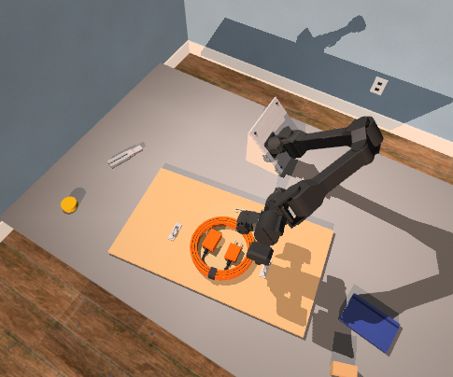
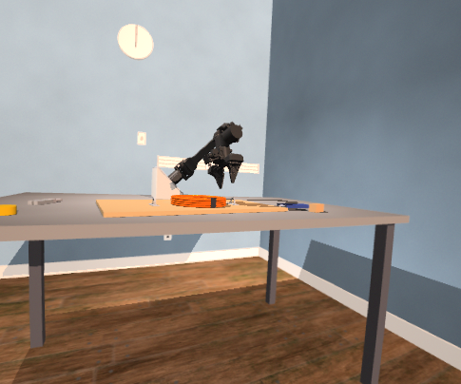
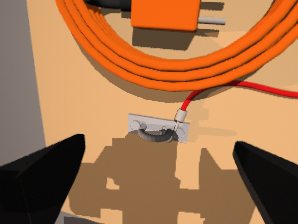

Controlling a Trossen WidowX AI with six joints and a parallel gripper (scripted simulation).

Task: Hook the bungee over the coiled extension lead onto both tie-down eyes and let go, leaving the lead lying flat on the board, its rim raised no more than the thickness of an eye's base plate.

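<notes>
- Black parallel-jaw gripper: fingers spread fully apart, nothing between them; in the exterior view it hangs above the coil, clear of the board
- Orange coiled extension lead: lies on the pale wooden board, an orange plug and an orange socket block inside the ring, a dark band at its 6 o'clock in the top view; from the exterior view the coil looks flat on the board
- Thin red bungee cord: in the wrist view it comes out from under the coil and runs in from 3 o'clock, ending in a small metal hook
- Near grey tie-down eye on a rectangular base plate: just beside the coil's outer rim, at 6 o'clock of it in the wrist view; the hook sits at the right end of its loop, touching it
- Far tie-down eye: at 9 o'clock of the coil in the top view, apart from it; whether the bungee reaches it cannot be told
- Grey bench: carries the board, a yellow round puck, a grey metal tool and a blue flat case, all well apart from the coil
</notes>
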